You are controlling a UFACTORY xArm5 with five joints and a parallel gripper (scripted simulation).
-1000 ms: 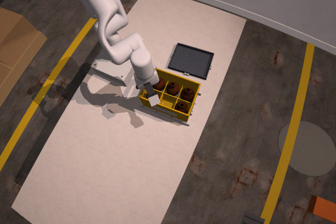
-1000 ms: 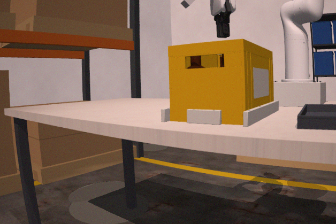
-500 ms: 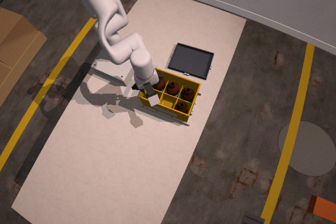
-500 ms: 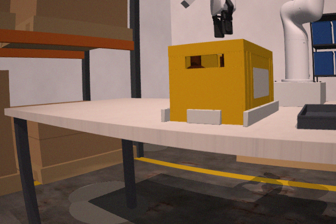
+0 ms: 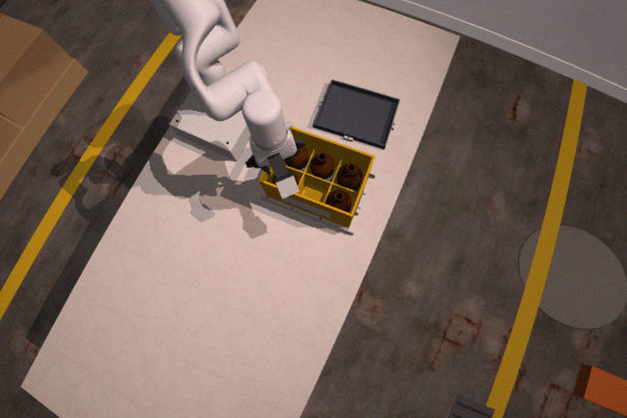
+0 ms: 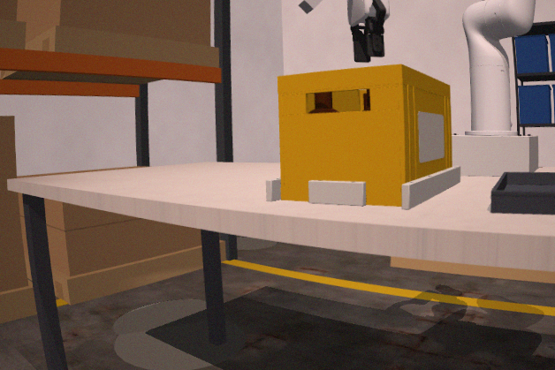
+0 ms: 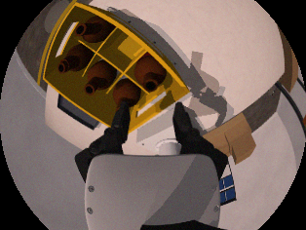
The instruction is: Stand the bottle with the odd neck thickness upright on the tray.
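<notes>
Robot arm (image 5: 203, 12) (image 6: 490, 64), glossy white, with rounded, tubular segments. Gripper (image 6: 368, 42) (image 7: 151, 109): white housing, a round fitting on its side, black jointed fingers. Wrist-view casing (image 7: 141, 185), smooth grey, round-cornered, small screws along the left and right edges.

Yellow crate (image 5: 311, 207) (image 6: 340, 150) (image 7: 128, 25), brown bottles (image 5: 321, 167) (image 7: 150, 71), dark grey tray (image 5: 356, 113) (image 6: 524, 204), white arm (image 5: 265, 111) (image 6: 490, 64), black fingers (image 6: 361, 48)

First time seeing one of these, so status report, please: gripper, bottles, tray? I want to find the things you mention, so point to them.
Gripper (image 5: 274, 170) (image 6: 368, 56) (image 7: 151, 109) open, above crate (image 5: 312, 208) (image 6: 340, 146) (image 7: 59, 84). All five bottles in crate. Tray (image 5: 355, 114) (image 6: 522, 201) (image 7: 77, 113) empty.
</notes>
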